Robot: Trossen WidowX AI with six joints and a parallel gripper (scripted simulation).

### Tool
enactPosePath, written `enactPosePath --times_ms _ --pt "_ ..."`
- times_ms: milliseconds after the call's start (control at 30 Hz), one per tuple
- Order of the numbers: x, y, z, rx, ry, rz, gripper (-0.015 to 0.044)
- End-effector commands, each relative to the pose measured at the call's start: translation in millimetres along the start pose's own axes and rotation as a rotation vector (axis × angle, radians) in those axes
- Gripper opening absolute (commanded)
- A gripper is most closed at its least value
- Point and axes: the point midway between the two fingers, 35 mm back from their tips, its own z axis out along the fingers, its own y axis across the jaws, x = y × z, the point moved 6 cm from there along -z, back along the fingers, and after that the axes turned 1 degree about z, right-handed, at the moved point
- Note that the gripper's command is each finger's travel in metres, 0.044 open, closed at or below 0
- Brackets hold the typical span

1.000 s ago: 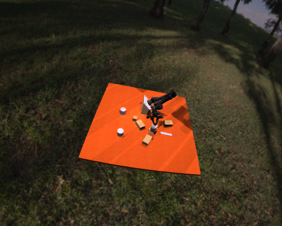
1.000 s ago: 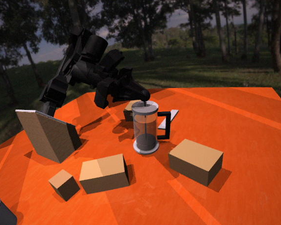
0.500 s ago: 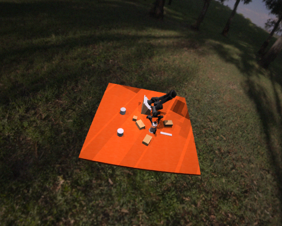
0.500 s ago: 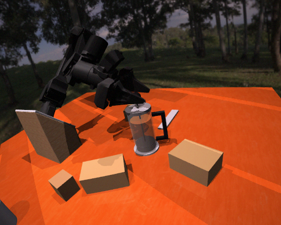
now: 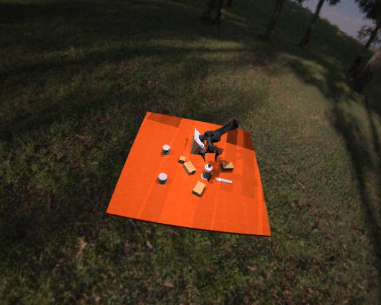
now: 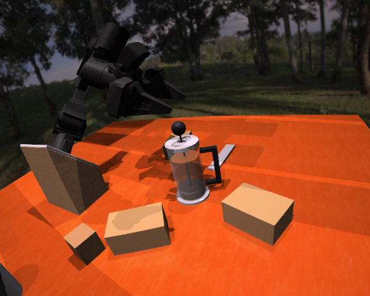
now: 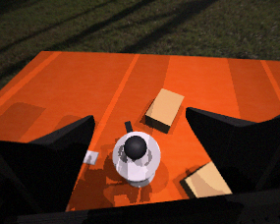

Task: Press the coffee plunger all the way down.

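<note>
Orange mat on grass, boxes scattered about. Gripper hangs at ten o'clock above the coffee press, fingers spread wide, gripping nothing. Press stands upright mid-mat; plunger knob sits just above the lid, judged fully down. Release step appears done; next move calls for withdrawal clear of the knob.

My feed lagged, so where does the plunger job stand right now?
Done: the plunger knob sits low over the lid, and the French press stands upright on the orange mat. Release is done too: the pincer is open, above and behind the knob, touching nothing. Nothing looks left to do.
</note>
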Motion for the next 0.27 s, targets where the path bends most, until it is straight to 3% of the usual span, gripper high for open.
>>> enactPosePath --times_ms 0,233 --pt "-20.5 8.2 -21.5 -0.011 -0.014 -0.017 0.044" --pt "-20.2 8.6 -20.7 -0.013 -0.014 -0.018 0.044"
